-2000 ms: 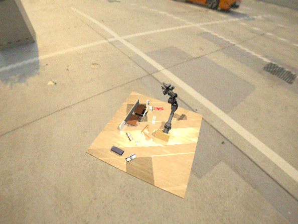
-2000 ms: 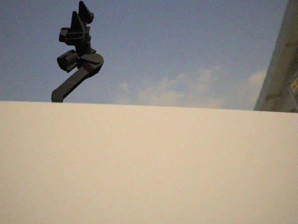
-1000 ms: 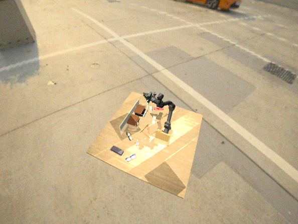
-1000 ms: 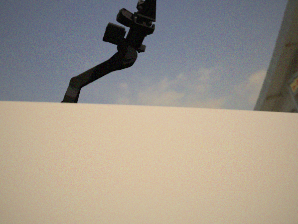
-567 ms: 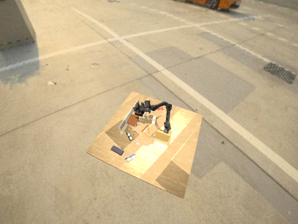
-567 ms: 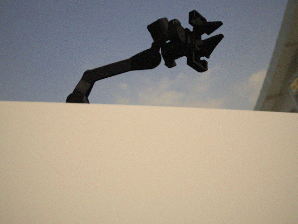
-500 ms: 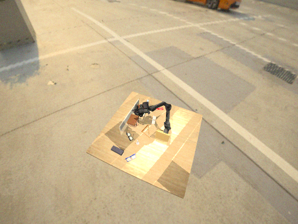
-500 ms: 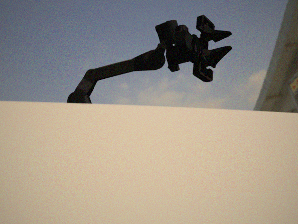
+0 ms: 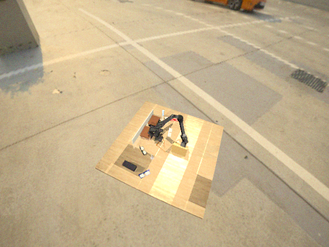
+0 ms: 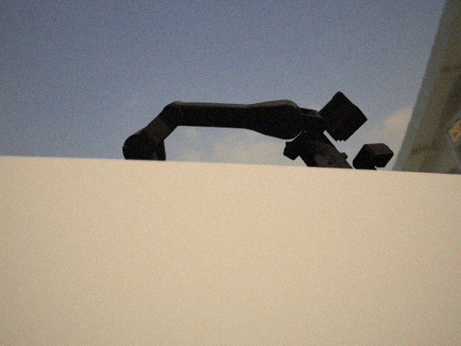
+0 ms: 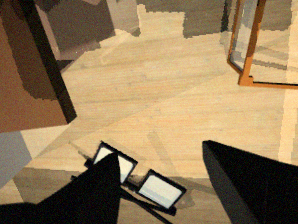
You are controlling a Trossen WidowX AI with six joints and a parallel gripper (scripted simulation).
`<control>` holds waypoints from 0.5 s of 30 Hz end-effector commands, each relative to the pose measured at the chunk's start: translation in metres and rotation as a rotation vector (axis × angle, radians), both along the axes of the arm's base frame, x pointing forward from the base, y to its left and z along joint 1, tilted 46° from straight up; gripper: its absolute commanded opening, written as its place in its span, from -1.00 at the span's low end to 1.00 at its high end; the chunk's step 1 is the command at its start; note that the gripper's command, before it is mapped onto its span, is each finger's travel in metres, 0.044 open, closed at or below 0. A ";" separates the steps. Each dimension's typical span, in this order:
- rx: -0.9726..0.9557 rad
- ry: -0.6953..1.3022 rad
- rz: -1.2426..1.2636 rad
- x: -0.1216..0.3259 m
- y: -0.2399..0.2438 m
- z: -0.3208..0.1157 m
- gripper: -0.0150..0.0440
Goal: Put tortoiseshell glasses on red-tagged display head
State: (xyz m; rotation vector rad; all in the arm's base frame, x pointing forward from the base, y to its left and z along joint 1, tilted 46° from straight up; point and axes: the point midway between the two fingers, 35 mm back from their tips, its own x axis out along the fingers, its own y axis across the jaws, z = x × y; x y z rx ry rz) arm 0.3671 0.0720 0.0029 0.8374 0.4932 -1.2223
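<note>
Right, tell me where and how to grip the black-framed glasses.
Best pinch the black-framed glasses at the bridge, coming from above. Their lenses face up, leaving that narrow link between them reachable. I'd close across its short dimension, not along the lens row, minding the thin dark bar running close beside the rims.

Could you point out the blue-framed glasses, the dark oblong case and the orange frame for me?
Blue-framed glasses (image 9: pixel 142 175): top view, on a lens.
Dark oblong case (image 9: pixel 129 165): top view, middle of its upper face.
Orange frame (image 11: pixel 257 27): wrist view, on its upright bar.
</note>
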 end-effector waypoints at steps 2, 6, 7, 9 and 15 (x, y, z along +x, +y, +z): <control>-0.055 0.093 -0.325 -0.046 -0.048 -0.021 0.19; -0.068 0.103 -0.371 -0.053 -0.054 -0.022 0.19; -0.068 0.103 -0.371 -0.053 -0.054 -0.022 0.19; -0.068 0.103 -0.371 -0.053 -0.054 -0.022 0.01; -0.068 0.103 -0.371 -0.053 -0.054 -0.022 -0.08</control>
